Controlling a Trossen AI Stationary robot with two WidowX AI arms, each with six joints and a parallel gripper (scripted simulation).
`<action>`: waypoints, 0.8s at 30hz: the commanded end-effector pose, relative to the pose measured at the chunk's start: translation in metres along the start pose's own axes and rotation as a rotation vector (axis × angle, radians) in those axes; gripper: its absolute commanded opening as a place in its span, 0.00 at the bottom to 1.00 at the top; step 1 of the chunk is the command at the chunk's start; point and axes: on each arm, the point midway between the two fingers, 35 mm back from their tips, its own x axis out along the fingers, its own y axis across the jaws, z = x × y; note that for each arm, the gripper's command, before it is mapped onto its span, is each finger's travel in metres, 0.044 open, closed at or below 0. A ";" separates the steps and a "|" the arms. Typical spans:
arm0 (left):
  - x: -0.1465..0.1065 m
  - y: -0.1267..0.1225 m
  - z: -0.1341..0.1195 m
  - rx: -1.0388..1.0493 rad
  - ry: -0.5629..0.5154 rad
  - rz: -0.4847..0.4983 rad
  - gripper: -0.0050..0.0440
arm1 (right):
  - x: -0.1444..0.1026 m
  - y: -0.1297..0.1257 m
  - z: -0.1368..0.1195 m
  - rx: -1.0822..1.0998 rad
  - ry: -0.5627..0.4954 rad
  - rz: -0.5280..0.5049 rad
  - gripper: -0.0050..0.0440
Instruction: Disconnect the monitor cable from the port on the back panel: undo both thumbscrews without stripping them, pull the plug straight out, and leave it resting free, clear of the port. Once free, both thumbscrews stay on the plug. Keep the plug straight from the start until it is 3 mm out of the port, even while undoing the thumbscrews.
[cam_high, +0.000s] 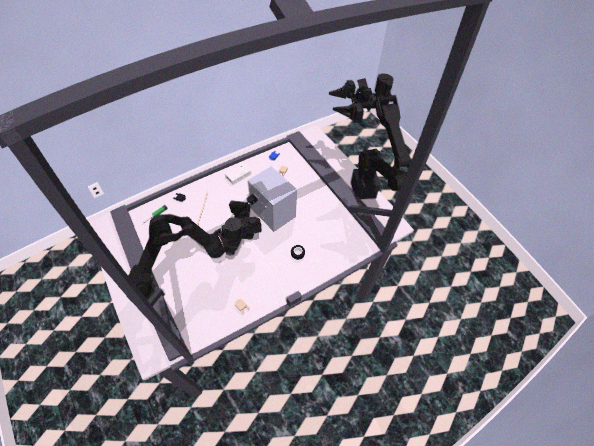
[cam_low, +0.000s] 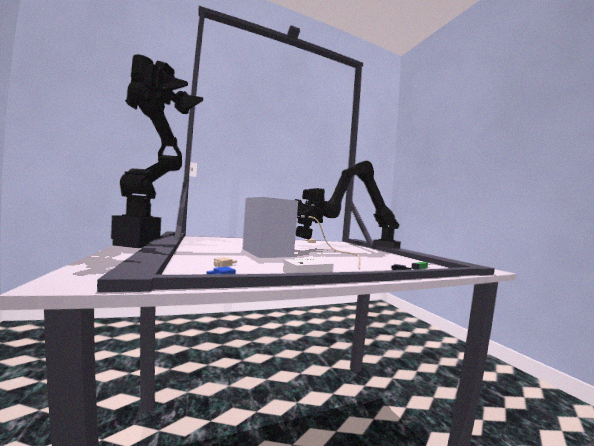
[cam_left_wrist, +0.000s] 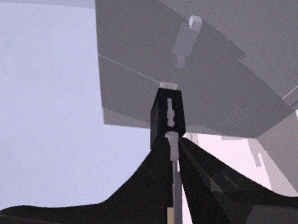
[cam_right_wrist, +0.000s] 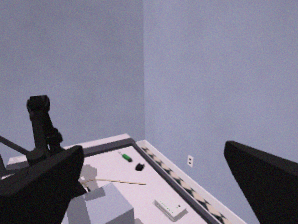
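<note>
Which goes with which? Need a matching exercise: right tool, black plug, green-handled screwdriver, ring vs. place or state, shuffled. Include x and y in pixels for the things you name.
Column 1
1. Right tool (cam_high: 332, 101) (cam_low: 195, 91) (cam_right_wrist: 154, 146)
2. Black plug (cam_left_wrist: 156, 120)
3. Green-handled screwdriver (cam_high: 160, 211) (cam_low: 420, 265) (cam_right_wrist: 127, 158)
4. Black-and-white ring (cam_high: 292, 255)

Column 2
A. Lying near a small black part (cam_high: 180, 197) (cam_low: 399, 267) (cam_right_wrist: 139, 167)
B. At the face of the grey box (cam_high: 284, 210) (cam_low: 270, 227) (cam_left_wrist: 130, 90) (cam_right_wrist: 110, 205)
C. On the tabletop, away from the box
D. Open, up in the air

Pairs: 1-D, 2-B, 3-A, 4-C
</note>
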 end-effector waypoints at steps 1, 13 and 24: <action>0.000 0.010 0.002 -0.012 -0.002 0.017 0.10 | 0.000 0.001 0.003 -0.004 -0.001 0.003 1.00; 0.000 0.012 0.002 -0.098 -0.002 -0.043 0.10 | 0.000 0.001 0.003 -0.004 -0.001 0.003 1.00; 0.000 0.014 0.002 -0.159 -0.004 -0.086 0.10 | 0.000 0.001 0.003 -0.004 -0.001 0.003 1.00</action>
